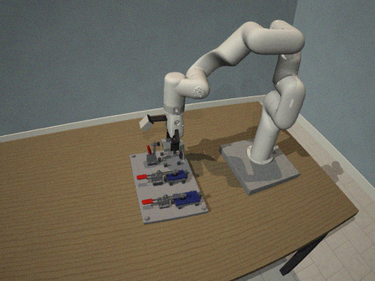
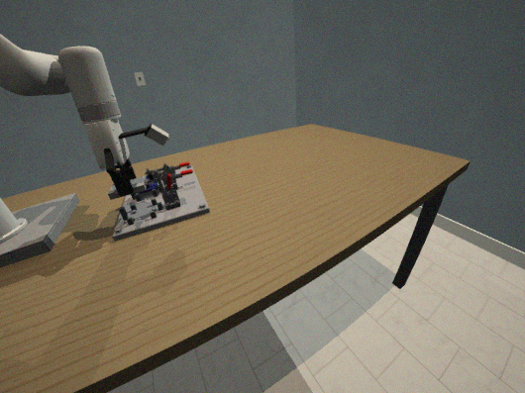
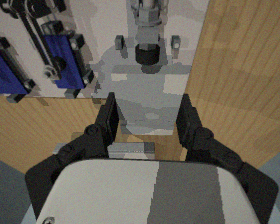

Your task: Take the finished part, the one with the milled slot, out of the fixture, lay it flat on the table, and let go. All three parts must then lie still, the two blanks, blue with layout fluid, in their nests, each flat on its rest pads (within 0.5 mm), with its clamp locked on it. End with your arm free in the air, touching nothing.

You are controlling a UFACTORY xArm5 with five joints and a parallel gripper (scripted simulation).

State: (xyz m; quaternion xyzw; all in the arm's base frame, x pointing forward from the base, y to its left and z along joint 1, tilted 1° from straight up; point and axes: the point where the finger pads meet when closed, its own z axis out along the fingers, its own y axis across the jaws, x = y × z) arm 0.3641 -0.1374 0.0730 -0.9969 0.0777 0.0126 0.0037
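Note:
My gripper [image 1: 174,144] [image 2: 121,183] [image 3: 147,103] is shut on the grey finished part [image 1: 168,144] [image 3: 147,102] and holds it a little above the far nest of the grey fixture plate [image 1: 166,214] [image 2: 165,216] [image 3: 107,25], near the plate's edge. That nest's clamp stands open with its red handle [image 1: 148,150] [image 2: 168,180] raised, and its black pad [image 3: 147,54] shows just past the part. Two blue blanks [image 1: 177,175] [image 1: 187,197] [image 3: 62,62] lie in the other nests, and their clamps' red handles [image 1: 141,176] [image 1: 146,202] lie flat.
The arm's grey base plate [image 1: 269,179] [image 2: 35,226] sits on the wooden table [image 1: 71,200] [image 2: 297,196] right of the fixture. The table's rim runs close by on the right in the top view.

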